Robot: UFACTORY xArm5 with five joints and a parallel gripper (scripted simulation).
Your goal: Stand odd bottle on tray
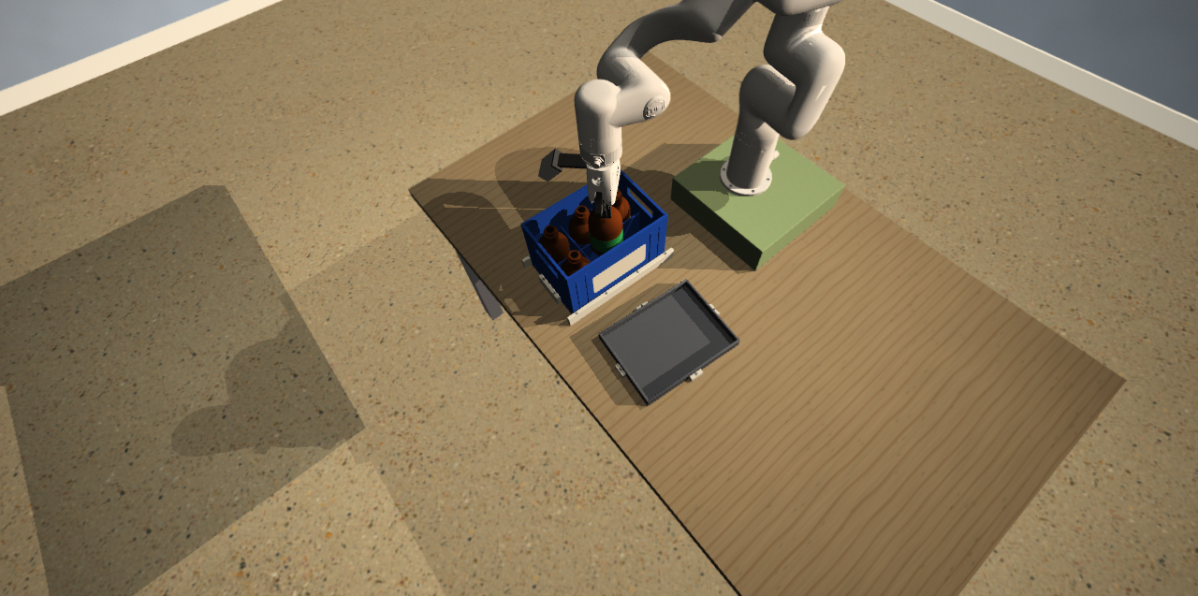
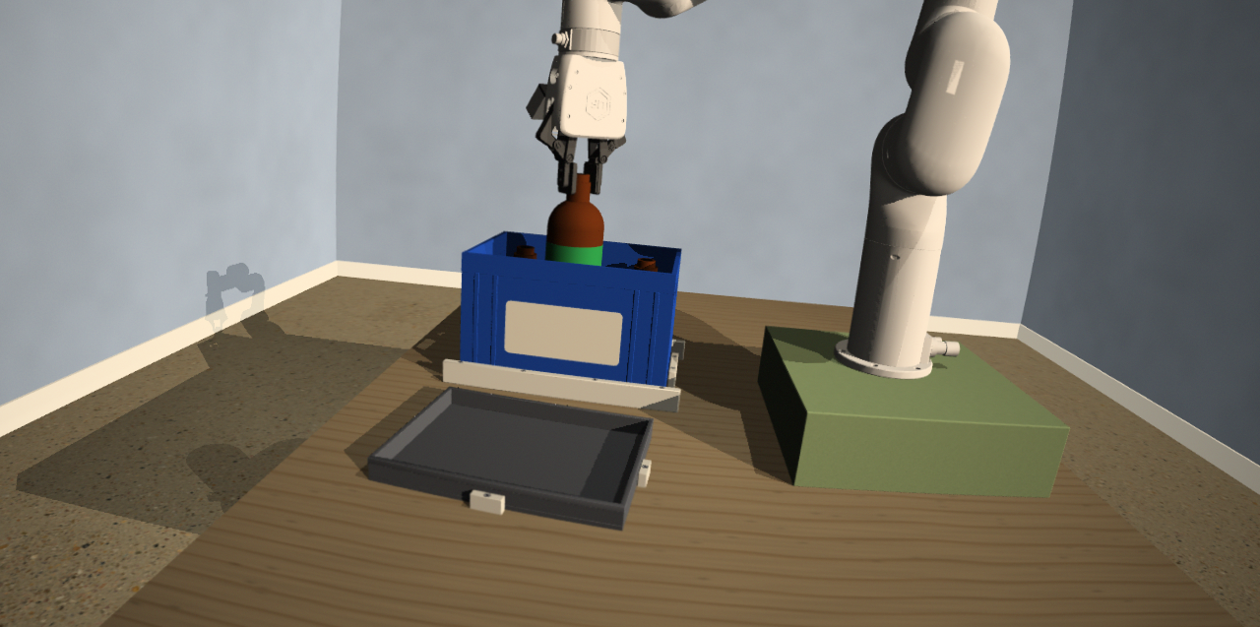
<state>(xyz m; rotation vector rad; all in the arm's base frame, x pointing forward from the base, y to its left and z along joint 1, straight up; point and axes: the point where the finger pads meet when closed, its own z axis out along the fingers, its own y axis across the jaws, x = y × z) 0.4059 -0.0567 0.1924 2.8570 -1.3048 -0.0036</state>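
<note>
- Bottle [image 2: 575, 228] hung upright, half risen above the crate [image 2: 482, 306], its neck clamped in your gripper [image 2: 580, 175].
- Lift-out was in hand; next you needed to clear the rim, then carry it to the tray [image 2: 493, 489] on the tabletop [image 2: 837, 552].

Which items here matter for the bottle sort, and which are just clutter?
In play: brown glass bottle with green band, its neck clamped in the gripper; blue plastic crate with the other brown bottles; dark grey tray.

Idle: green arm pedestal; small dark block behind the crate.
</note>
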